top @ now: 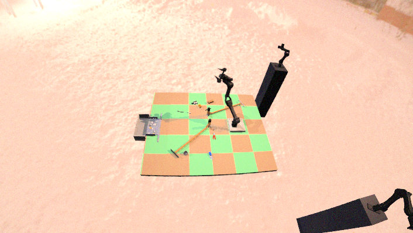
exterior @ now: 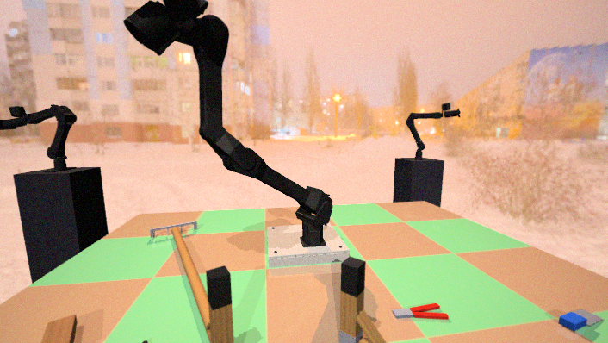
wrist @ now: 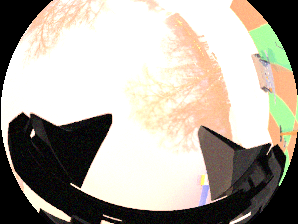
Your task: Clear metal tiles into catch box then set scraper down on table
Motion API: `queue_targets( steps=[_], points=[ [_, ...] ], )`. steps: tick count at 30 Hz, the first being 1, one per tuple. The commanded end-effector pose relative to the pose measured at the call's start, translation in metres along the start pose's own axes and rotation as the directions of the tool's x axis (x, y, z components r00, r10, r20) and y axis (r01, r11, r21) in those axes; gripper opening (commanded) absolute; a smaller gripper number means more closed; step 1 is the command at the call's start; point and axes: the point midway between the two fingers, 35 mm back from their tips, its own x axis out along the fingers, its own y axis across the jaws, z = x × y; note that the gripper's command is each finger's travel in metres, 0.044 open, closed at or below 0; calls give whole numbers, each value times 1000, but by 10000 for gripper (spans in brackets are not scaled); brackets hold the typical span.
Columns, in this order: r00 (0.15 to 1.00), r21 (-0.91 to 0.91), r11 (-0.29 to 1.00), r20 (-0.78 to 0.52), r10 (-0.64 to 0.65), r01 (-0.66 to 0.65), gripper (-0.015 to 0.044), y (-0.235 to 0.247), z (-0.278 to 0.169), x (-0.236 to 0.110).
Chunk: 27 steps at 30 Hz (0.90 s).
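My gripper [top: 217, 73] [wrist: 155, 121] is open and empty, raised high above the table; its fingertips are out of frame in the exterior view. The long scraper, with a wooden handle [top: 191, 139] [exterior: 370, 328] and dark flat blade [top: 174, 153], lies on the table, its black-topped upright grip [top: 209, 120] [exterior: 353, 276] near the middle, well below my gripper. The steel bench plate [top: 158, 129] is at the far left end of the table. Several small pale and orange tiles [top: 150, 127] lie on it. The grey catch box [top: 140, 128] adjoins its outer end; its contents are too small to tell.
A second long tool [top: 225, 109] [exterior: 189, 265] with a rake-like head lies beside my arm's base [top: 240, 129] [exterior: 301, 259]. Red-handled pliers [top: 214, 136] [exterior: 431, 315], a blue-and-grey object [top: 210, 153] [exterior: 573, 321], a brown block [top: 210, 102] [exterior: 60, 329] and a thin rod [top: 183, 112] lie around.
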Motion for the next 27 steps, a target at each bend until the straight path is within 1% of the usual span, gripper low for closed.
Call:
queue_targets(
  steps=[1,13,27],
  points=[
    [997,-86,994,-23,72,-74,440,20,-21,-15],
    [971,-302,923,-103,215,-237,440,55,-71,-55],
    [923,-521,762,-235,305,-385,440,69,-138,-98]
  ],
)
